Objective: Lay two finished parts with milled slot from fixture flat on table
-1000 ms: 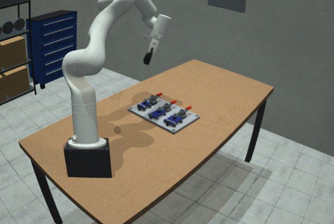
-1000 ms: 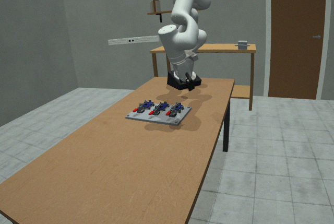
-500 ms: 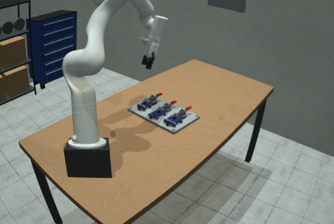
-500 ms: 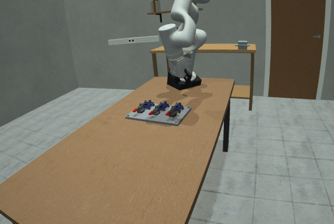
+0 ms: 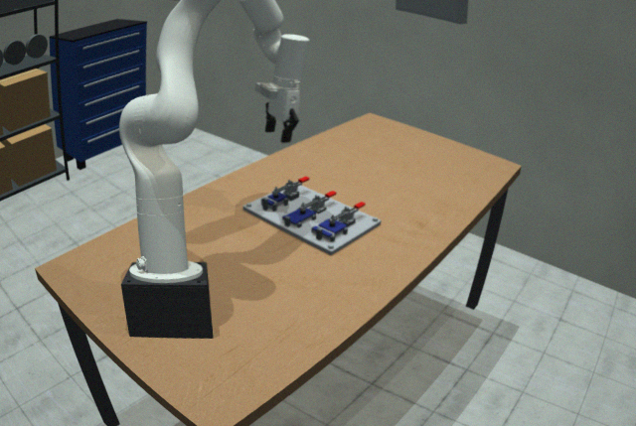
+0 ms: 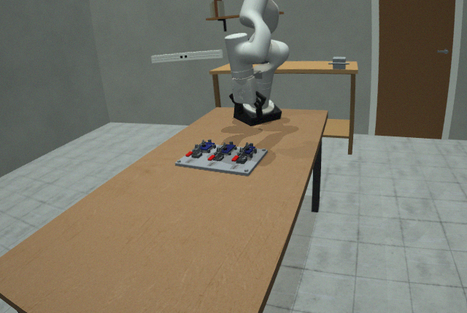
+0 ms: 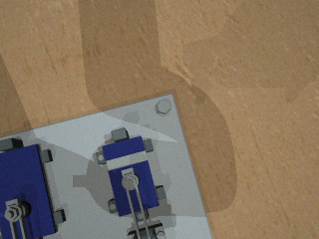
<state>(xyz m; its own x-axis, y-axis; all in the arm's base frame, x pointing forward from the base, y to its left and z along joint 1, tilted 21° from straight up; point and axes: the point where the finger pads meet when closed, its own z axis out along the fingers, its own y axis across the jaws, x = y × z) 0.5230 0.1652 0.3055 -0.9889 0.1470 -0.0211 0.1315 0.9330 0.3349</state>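
Observation:
A grey fixture plate (image 5: 311,219) lies on the middle of the wooden table. It holds three blue parts in a row (image 5: 274,198) (image 5: 301,213) (image 5: 328,226), each under a toggle clamp with a red handle (image 5: 304,179). In the wrist view one blue part (image 7: 131,175) shows a pale slot band across it, with a clamp pad resting on top. A second blue part (image 7: 20,191) is cut off at the left edge. My gripper (image 5: 279,126) hangs open and empty, high above the table near the plate's end closest to the robot base. It also shows in the exterior view (image 6: 258,106).
The robot base (image 5: 167,298) stands on a black block at the table's near-left end. A plate corner bolt (image 7: 162,107) shows in the wrist view. A side bench (image 6: 286,68) stands behind the table and a blue drawer cabinet (image 5: 99,84) by the wall.

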